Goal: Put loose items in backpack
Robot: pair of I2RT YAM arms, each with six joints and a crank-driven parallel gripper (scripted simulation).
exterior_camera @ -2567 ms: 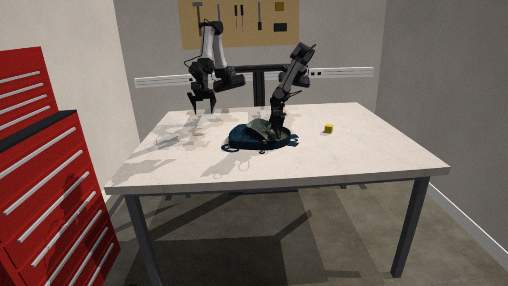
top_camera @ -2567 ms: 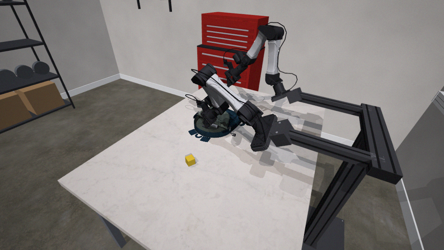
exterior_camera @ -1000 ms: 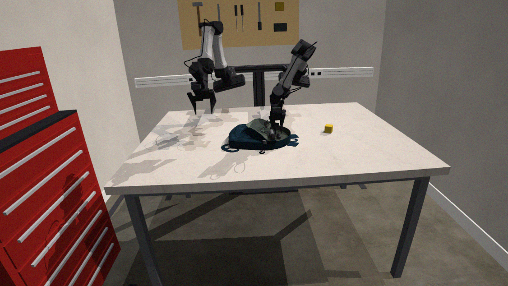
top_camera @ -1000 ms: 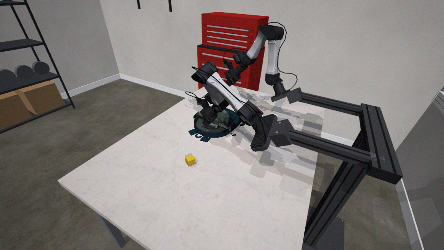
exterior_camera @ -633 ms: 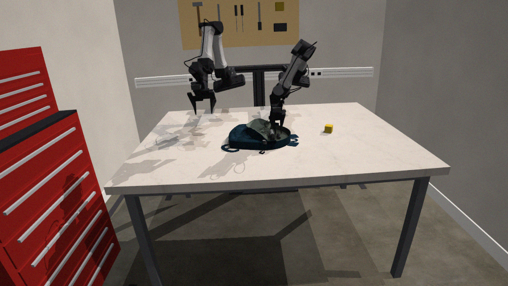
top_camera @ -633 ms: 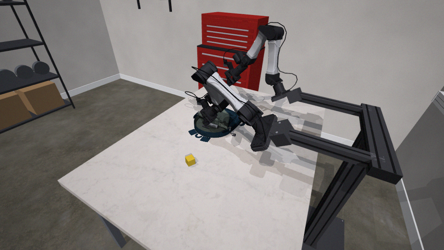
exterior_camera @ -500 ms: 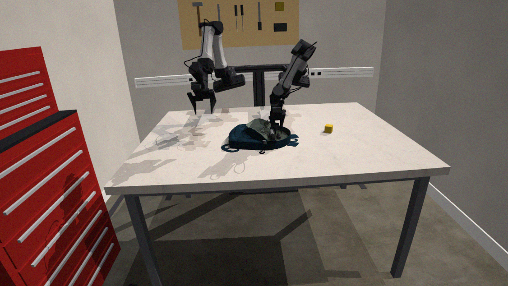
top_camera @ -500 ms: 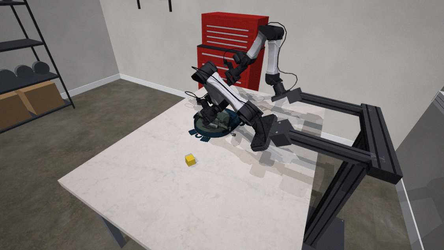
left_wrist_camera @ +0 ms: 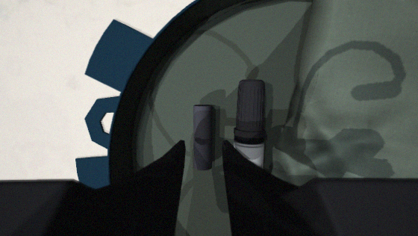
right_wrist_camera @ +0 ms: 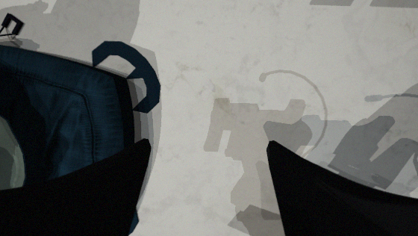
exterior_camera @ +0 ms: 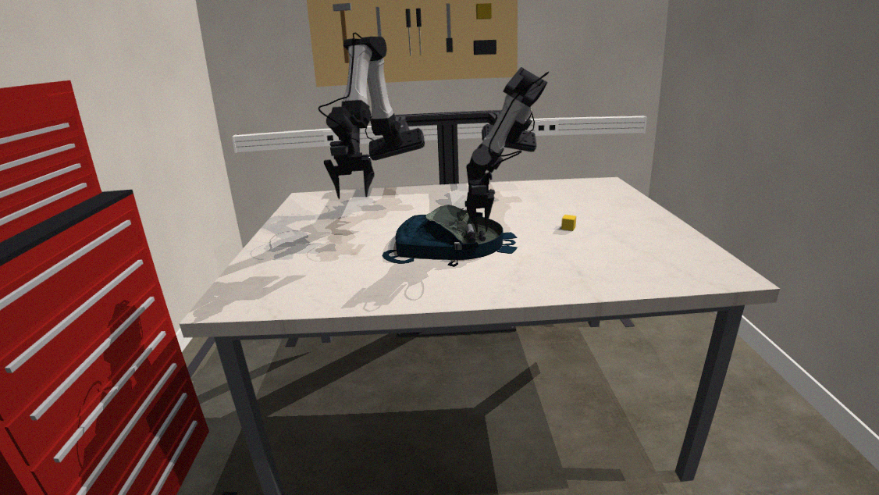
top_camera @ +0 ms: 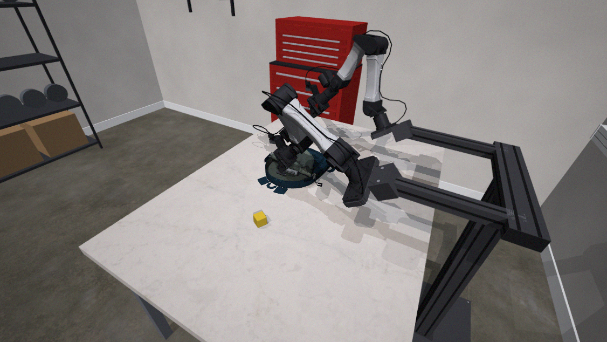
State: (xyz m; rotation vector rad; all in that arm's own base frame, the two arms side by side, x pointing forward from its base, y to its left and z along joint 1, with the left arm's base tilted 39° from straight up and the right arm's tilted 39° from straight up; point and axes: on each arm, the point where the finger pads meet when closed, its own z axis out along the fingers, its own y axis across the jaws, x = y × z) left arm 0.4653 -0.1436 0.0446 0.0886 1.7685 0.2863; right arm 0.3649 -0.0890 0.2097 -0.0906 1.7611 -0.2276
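Pale marble tabletop point(top_camera: 191, 254) point(exterior_camera: 614, 264) point(left_wrist_camera: 45, 22) point(right_wrist_camera: 205, 45) carries the backpack point(top_camera: 297, 183) point(exterior_camera: 424, 246) point(left_wrist_camera: 121, 142) point(right_wrist_camera: 106, 112); from it, the yellow cube point(top_camera: 260, 219) point(exterior_camera: 568, 222) sits outside at seven o'clock in the top view. I have my left gripper point(top_camera: 288, 169) point(exterior_camera: 479, 219) point(left_wrist_camera: 204, 143) partly open over the bag, gripping nothing; a dark cylinder point(left_wrist_camera: 203, 123) and a capped bottle point(left_wrist_camera: 251, 112) lie inside. My right gripper point(top_camera: 315, 114) point(exterior_camera: 352, 197) point(right_wrist_camera: 208, 143) hangs wide and empty. I judge this a release step: next, lift the left straight out, clear of the flap point(top_camera: 306, 159) point(exterior_camera: 447, 216) point(left_wrist_camera: 343, 82), then fetch the cube.

- Looks like a workshop or garage.
- Red drawer chest point(top_camera: 316, 32) point(exterior_camera: 55, 202) by the wall.
- Pegboard point(exterior_camera: 393, 70) hung with hand tools.
- Metal shelving point(top_camera: 68, 76) with boxes.
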